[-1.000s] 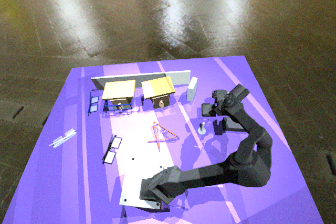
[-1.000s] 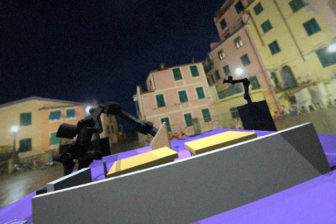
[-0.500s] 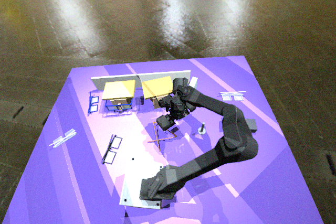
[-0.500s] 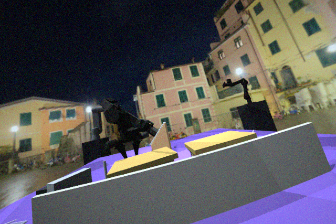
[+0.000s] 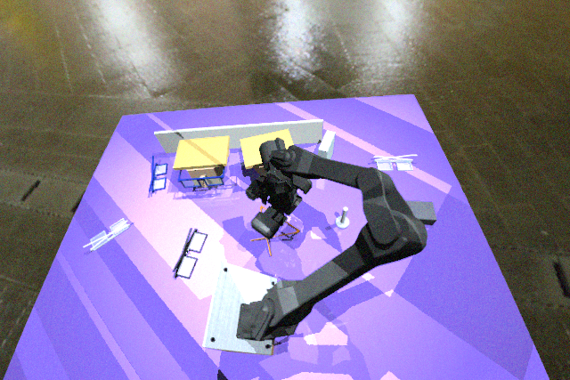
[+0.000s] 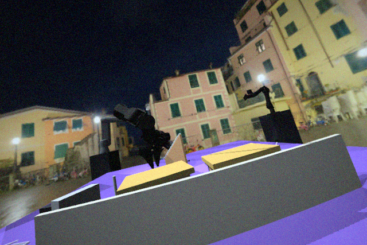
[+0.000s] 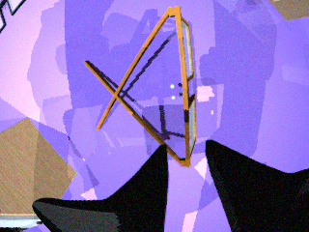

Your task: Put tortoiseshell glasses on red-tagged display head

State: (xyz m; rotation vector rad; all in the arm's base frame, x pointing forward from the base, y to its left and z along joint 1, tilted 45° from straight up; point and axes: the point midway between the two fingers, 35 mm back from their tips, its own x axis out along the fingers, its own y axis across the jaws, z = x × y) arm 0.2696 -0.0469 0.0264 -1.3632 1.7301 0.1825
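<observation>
The tortoiseshell glasses point(image 5: 269, 247) point(image 7: 183, 87) lie on the table, orange-brown, with their temples crossed. My gripper point(image 7: 185, 149) point(image 6: 155, 166) is open by a narrow gap and empty. In the wrist view its tips appear on either side of the hinge corner at the near end of the front frame; the height between them is hard to tell. Two display heads stand under yellow tops. The left one point(image 5: 202, 153) has blue-framed glasses at its front. The right one point(image 5: 253, 148) is partly hidden behind my arm. No red tag can be made out.
A grey wall point(image 5: 299, 131) point(image 6: 207, 203) stands behind the heads, a pale block point(image 5: 327, 144) to their right. A small post point(image 5: 342, 221) and a grey block point(image 5: 426, 212) are right of the glasses. Black glasses point(image 5: 199, 252) lie left, clear ones point(image 5: 385, 165) far right.
</observation>
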